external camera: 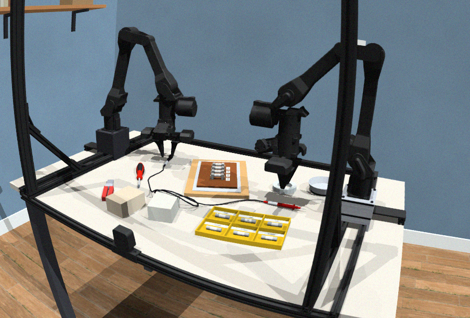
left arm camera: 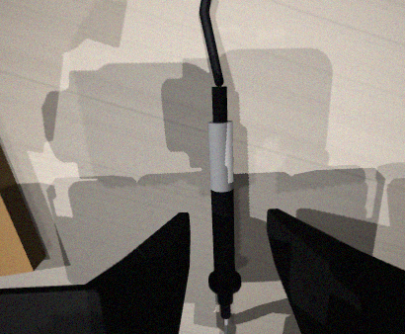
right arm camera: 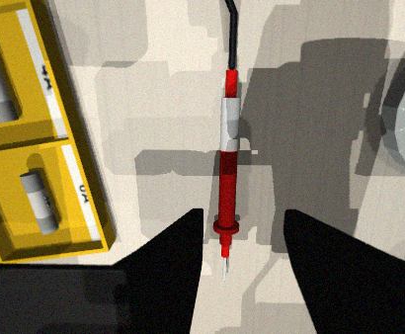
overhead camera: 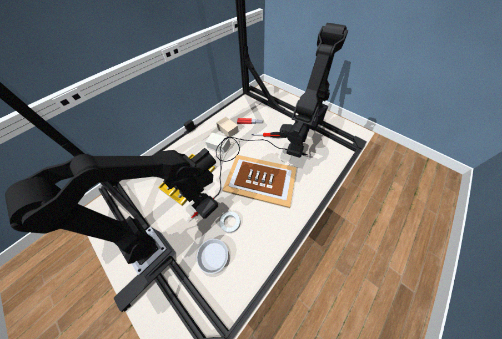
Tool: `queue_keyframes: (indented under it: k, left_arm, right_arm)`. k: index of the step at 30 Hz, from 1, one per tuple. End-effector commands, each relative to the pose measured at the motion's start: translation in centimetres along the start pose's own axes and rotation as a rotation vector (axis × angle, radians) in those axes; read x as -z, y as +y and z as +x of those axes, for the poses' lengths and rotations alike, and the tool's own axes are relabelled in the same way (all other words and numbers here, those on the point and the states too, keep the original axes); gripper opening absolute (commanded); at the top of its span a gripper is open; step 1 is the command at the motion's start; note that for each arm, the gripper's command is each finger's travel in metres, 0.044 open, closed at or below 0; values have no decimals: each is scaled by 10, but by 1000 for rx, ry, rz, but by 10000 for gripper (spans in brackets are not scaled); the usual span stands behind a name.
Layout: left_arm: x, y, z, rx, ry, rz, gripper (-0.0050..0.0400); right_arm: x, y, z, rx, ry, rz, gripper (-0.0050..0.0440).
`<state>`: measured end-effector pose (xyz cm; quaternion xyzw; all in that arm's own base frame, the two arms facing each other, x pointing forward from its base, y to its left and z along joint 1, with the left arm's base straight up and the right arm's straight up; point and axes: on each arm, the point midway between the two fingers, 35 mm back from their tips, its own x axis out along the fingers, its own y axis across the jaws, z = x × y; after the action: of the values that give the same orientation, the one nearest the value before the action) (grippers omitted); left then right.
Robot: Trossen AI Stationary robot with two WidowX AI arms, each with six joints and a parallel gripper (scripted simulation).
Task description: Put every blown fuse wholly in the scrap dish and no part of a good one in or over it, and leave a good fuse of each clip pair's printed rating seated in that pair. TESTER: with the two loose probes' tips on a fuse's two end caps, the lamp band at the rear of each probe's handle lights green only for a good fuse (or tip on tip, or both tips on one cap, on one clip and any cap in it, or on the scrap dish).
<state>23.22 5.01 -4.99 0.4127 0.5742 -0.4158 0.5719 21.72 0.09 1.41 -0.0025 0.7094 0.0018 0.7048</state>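
Observation:
The black probe (left arm camera: 223, 232) lies between the spread fingertips of my left gripper (left arm camera: 227, 220) (external camera: 167, 157), which is open just above it. The red probe (right arm camera: 227, 188) (external camera: 284, 205) lies between the spread fingertips of my right gripper (right arm camera: 243, 219) (external camera: 283, 188), also open. Both lamp bands look white or grey. Several fuses (overhead camera: 260, 176) (external camera: 217, 170) sit in clips on the brown board. The yellow tray (external camera: 239, 242) (right arm camera: 25, 147) has one fuse in each compartment; two fuses (right arm camera: 40, 204) show large in the right wrist view. The scrap dish (overhead camera: 212, 254) (external camera: 317, 186) looks empty.
A ring (overhead camera: 222, 222) (external camera: 292, 189) lies near the dish. A tan block (external camera: 123, 202), a white block (external camera: 162, 208), a screwdriver (external camera: 140, 172) and a red-handled tool (external camera: 107, 192) lie on the far side. Probe cables (external camera: 197, 204) loop between the board and blocks.

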Motion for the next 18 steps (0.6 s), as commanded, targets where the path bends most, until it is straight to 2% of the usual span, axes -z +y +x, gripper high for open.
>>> queue_keyframes:
  k: [1,16,18]
  left_arm:
    - [0,0,3,-4,1,6,154]
    - [0,1,16,-5,1,6,154]
    - [-1,5,13,-21,-2,2,154]
  right_arm:
    - [-5,0,-5,-1,-23,3,154]
    - [-5,0,-5,-1,-23,3,154]
    - [-5,0,-5,-1,-23,3,154]
